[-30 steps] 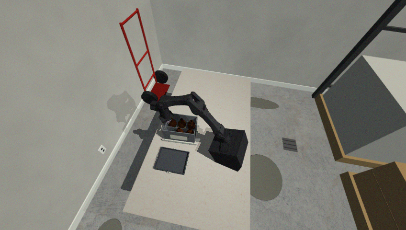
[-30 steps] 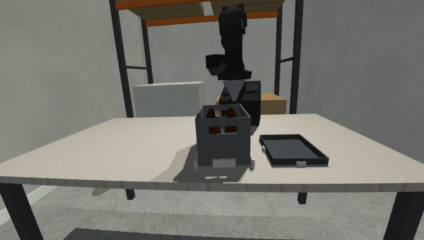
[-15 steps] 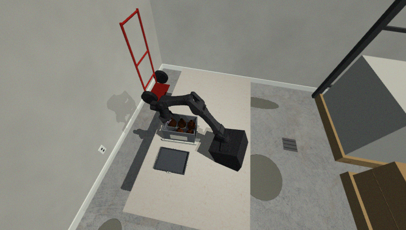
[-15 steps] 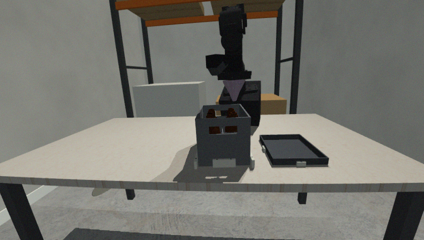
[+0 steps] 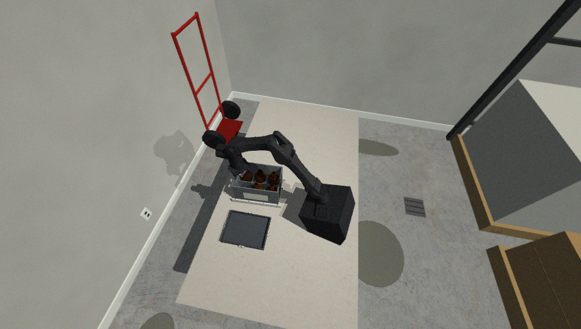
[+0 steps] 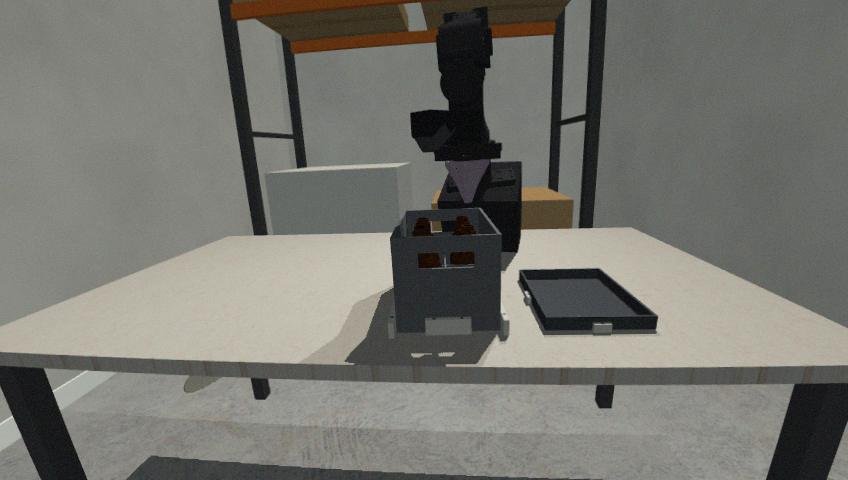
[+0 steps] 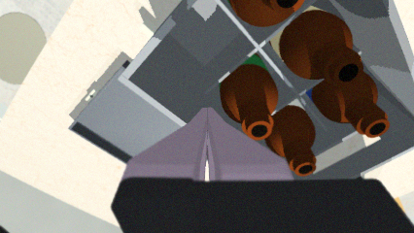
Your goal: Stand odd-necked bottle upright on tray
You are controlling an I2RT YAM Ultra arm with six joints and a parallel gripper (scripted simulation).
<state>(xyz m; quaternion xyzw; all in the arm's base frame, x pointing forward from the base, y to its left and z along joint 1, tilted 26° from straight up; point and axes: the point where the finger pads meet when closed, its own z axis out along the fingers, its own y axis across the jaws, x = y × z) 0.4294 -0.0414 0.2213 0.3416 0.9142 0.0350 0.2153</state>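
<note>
You had five brown bottles (image 7: 248,92) in one crate (image 6: 443,291), beside it one tray (image 6: 648,315), on one desk (image 6: 238,297).

Dim, even, glare-free light; soft shadow left of crate (image 6: 444,279) on table (image 6: 238,285); slightly blurred, coarse edges throughout.

The pale table (image 6: 238,285) carries the grey crate (image 6: 443,297), black tray (image 6: 645,321) and arm's base (image 5: 344,228)

Black arm (image 5: 299,164), mauve wedge jaws
</note>
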